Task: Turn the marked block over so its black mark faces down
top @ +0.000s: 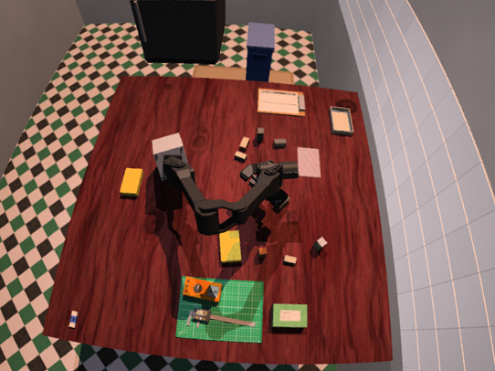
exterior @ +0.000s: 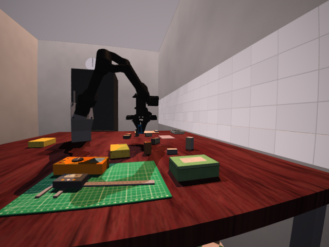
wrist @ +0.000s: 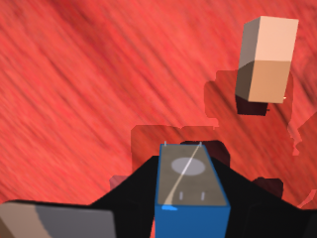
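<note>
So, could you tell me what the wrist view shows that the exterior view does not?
Only the wrist view shows the blue block's grey upper face with a pale oval, and a tan block standing just beyond it. Only the exterior view shows the whole arm, the green box, the cutting mat and the tiled wall. Both show the gripper shut on the blue block above the red-brown table.

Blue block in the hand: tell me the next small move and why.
Probably roll the wrist to turn the blue block over. The hand is shut on it and holds it above the table, and the end facing the wrist camera shows a pale oval, not a black mark. Then lower it flat.
</note>
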{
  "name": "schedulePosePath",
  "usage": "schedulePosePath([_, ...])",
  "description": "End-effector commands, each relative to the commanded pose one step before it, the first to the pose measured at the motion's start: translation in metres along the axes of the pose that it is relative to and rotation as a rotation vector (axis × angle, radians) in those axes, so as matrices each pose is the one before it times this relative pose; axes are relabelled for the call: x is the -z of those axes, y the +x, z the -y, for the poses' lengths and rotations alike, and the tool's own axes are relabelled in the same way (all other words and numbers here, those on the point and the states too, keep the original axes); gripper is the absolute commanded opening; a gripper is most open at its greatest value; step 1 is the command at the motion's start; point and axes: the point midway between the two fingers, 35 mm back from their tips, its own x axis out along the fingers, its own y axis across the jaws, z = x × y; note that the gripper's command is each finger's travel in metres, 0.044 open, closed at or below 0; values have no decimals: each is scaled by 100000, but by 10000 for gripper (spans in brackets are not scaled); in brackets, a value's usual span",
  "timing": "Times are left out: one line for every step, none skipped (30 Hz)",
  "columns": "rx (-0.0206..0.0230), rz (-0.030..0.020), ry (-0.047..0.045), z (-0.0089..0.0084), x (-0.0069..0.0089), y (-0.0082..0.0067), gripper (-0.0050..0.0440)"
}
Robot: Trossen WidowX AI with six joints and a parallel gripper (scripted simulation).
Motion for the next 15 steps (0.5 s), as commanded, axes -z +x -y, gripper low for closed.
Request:
schedulePosePath([551,511,2694,726,-19,-2286,-50])
schedulePosePath([-74,-73,-165,-42,-25,-281,-50])
schedulePosePath([-76,-98,-200,-50,-27,-219,-50])
schedulePosePath([-65,-79,-163,-41,-24,-169,-50])
schedulePosePath([-31,-11,-44,-13,-8,-136,-50])
schedulePosePath([-112,62,-11,-19,-12,-92,-50])
schedulePosePath([-63,30,-11,-11,-7,-50,-50])
schedulePosePath([-20,4,-10,-5,-3,-19,-50])
schedulePosePath([-24,8,-9,-5,-3,-2,-50])
schedulePosePath([-10,4,-2,-2,-1,0,-50])
schedulePosePath([6,14,23,2,6,-4,-50])
schedulePosePath([0,0,0,0,0,0,-50])
schedulePosePath([0,0,0,0,0,0,-50])
schedulePosePath([-56,-126,178,24,57,40,-50])
schedulePosePath([0,-6,32,-20,51,-2,-50])
